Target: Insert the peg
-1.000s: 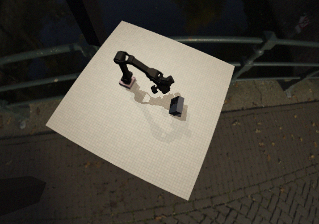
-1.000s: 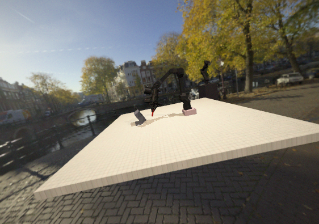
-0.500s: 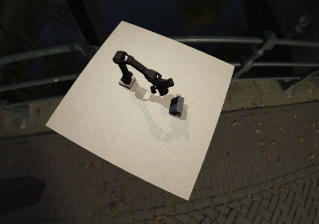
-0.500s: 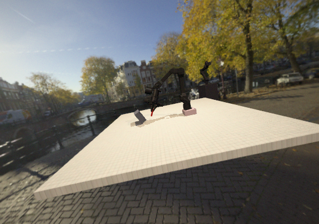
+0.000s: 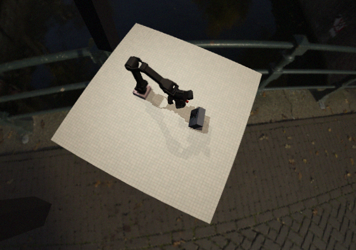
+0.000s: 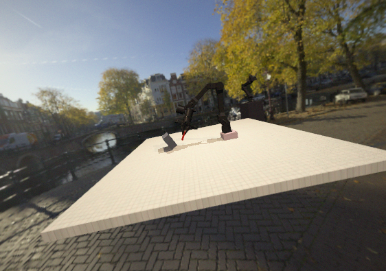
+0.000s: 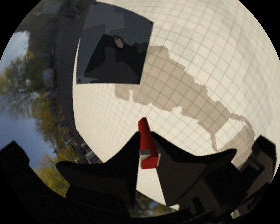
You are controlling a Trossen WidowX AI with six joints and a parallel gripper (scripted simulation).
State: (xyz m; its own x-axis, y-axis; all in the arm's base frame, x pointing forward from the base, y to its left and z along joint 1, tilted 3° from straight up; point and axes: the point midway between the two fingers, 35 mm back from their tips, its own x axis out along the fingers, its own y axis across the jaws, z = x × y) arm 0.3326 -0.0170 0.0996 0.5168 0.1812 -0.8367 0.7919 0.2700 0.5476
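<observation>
A red peg [image 5: 187, 101] [image 6: 183, 136] [image 7: 145, 132] is held between the fingers, its free end pointing down and slightly tilted toward the panel. My gripper [image 6: 185, 130] [image 7: 144, 135] is shut on it, above the table on the robot's side of the panel. The dark grey sloped panel [image 5: 199, 118] [image 6: 169, 140] [image 7: 102, 25] stands beyond the peg, apart from it. In the wrist view its face is at the upper left, mostly in shadow. A small light patch [image 7: 118, 42] on that face seems to be at the hole; the hole's shape cannot be made out.
The pale gridded table [image 5: 127, 154] [image 6: 220, 173] [image 7: 191, 50] carries the arm's pink base [image 5: 141, 93] [image 6: 229, 135]. Shadows of the arm and panel lie across the table top. A railing and pavement surround it.
</observation>
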